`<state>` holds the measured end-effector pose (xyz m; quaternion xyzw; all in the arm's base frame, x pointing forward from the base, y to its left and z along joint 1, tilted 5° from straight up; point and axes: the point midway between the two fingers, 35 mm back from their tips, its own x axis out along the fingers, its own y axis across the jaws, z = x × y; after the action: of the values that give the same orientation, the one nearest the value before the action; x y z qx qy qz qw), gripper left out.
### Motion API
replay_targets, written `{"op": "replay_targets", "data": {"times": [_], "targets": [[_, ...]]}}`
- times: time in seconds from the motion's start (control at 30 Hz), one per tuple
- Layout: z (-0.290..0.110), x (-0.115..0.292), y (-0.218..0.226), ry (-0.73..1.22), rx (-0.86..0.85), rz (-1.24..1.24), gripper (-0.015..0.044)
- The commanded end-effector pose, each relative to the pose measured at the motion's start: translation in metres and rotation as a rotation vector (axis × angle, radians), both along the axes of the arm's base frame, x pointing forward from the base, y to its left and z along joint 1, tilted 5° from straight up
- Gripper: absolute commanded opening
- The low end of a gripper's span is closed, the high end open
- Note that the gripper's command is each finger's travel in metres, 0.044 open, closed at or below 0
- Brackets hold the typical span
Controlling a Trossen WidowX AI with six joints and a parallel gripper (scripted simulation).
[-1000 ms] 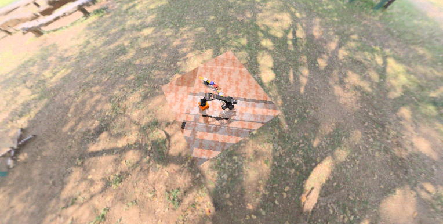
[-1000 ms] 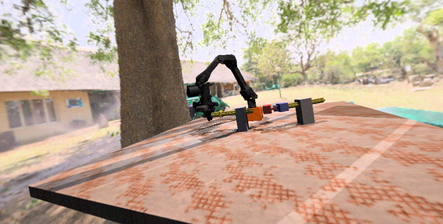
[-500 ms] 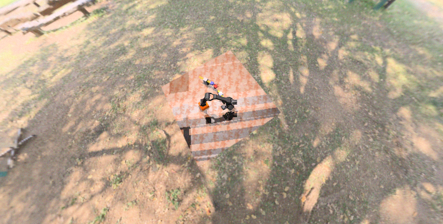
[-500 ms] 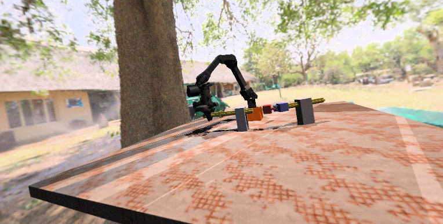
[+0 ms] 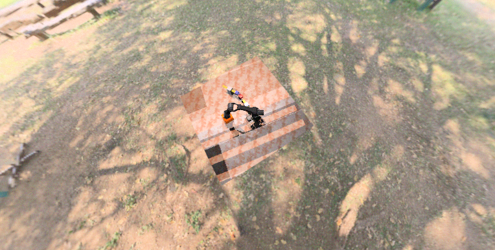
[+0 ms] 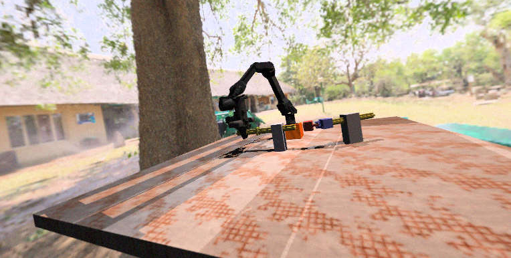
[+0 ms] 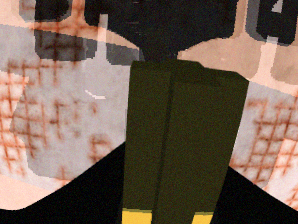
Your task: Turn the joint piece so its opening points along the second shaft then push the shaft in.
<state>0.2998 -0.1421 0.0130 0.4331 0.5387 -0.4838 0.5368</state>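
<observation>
My gripper (image 6: pixel 244 133) (image 5: pixel 256 124) (image 7: pixel 161 153) is shut on the outer end of the second shaft (image 6: pixel 262 130) (image 7: pixel 174 136), a dark olive bar with yellow bands. That shaft runs through the near grey block (image 6: pixel 278 137). Beyond it, a red joint piece (image 6: pixel 308 125) (image 5: pixel 240 96) and a blue piece (image 6: pixel 325 123) (image 5: pixel 236 92) sit on the end of the fixed shaft (image 6: pixel 364 115), which passes through the far grey block (image 6: pixel 351 127). The inner end of the second shaft stands short of the red piece. The opening of the joint piece is too small to make out.
The arm's orange base (image 6: pixel 295 132) (image 5: pixel 227 119) stands just behind the near block. All of it sits on a patterned reddish table top (image 6: pixel 375 198) (image 5: pixel 256 75), whose left edge (image 6: pixel 118 236) is near the gripper's side.
</observation>
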Motion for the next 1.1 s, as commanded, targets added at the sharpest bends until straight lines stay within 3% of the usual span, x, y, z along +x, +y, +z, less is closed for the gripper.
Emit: {"op": "replay_targets", "data": {"times": [0.0, 1.07], "targets": [[-0.002, -0.001, 0.006, -0.002, 0.0, -0.001, 0.0], [-0.005, -0.008, 0.054, -0.003, 0.004, -0.001, 0.0]]}}
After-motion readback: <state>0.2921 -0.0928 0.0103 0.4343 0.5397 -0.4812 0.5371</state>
